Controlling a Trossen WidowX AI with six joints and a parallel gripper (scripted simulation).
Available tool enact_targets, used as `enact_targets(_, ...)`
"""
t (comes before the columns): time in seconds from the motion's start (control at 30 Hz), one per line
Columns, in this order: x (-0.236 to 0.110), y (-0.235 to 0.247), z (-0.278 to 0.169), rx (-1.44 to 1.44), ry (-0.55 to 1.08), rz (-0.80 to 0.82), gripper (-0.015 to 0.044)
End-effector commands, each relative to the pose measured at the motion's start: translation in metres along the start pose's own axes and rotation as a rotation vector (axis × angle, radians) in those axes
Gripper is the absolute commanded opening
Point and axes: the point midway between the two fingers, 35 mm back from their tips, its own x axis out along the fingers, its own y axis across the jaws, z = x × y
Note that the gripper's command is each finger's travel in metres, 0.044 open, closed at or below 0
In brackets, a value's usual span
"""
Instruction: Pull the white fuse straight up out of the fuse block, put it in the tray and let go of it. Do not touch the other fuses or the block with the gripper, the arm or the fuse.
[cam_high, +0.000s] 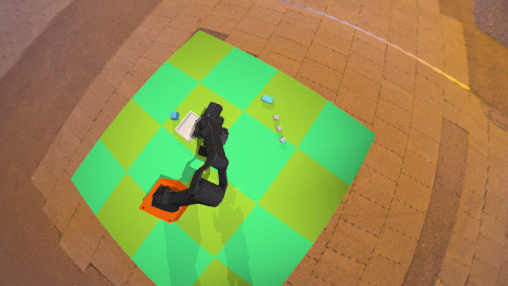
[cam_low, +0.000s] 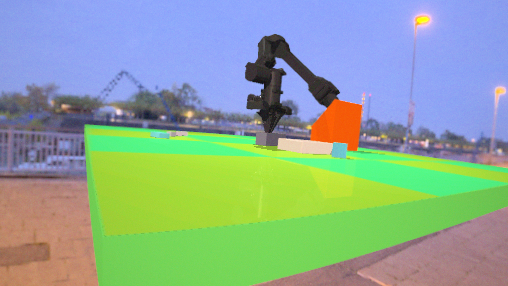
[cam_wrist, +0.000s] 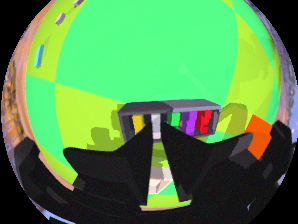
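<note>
The grey fuse block (cam_wrist: 193, 104) (cam_low: 267, 139) holds a row of upright fuses: yellow (cam_wrist: 139, 124), white (cam_wrist: 156, 121), green (cam_wrist: 176, 121), purple (cam_wrist: 189, 121) and red (cam_wrist: 205, 121). My gripper (cam_wrist: 156, 125) (cam_low: 271, 129) points straight down onto the block. Its two dark fingers close in on the white fuse, which still sits in its slot. The white tray (cam_high: 186, 125) (cam_low: 305, 146) lies flat right beside the block. In the top view the arm hides the block and the fingers.
A cyan block (cam_high: 174, 115) (cam_low: 339, 149) lies by the tray. Another cyan block (cam_high: 267, 99) and three small grey cubes (cam_high: 279, 128) lie farther off on the checked mat. The arm's orange base (cam_high: 162, 205) (cam_low: 340, 125) stands behind the tray.
</note>
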Motion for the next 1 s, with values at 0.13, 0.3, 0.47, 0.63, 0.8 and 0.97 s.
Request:
enact_targets(0.13, -0.001, 0.0, 0.0, 0.0, 0.0, 0.0, 0.0)
enact_targets(0.3, -0.003, 0.0, 0.0, 0.0, 0.0, 0.0, 0.0)
enact_targets(0.47, -0.006, 0.0, 0.0, -0.001, 0.0, 0.0, 0.0)
enact_targets(0.63, -0.008, 0.0, 0.0, -0.001, 0.0, 0.0, 0.0)
enact_targets(0.8, -0.01, 0.001, 0.0, -0.001, 0.0, -0.001, 0.0)
enact_targets(0.97, -0.013, 0.001, 0.0, -0.002, 0.0, -0.001, 0.0)
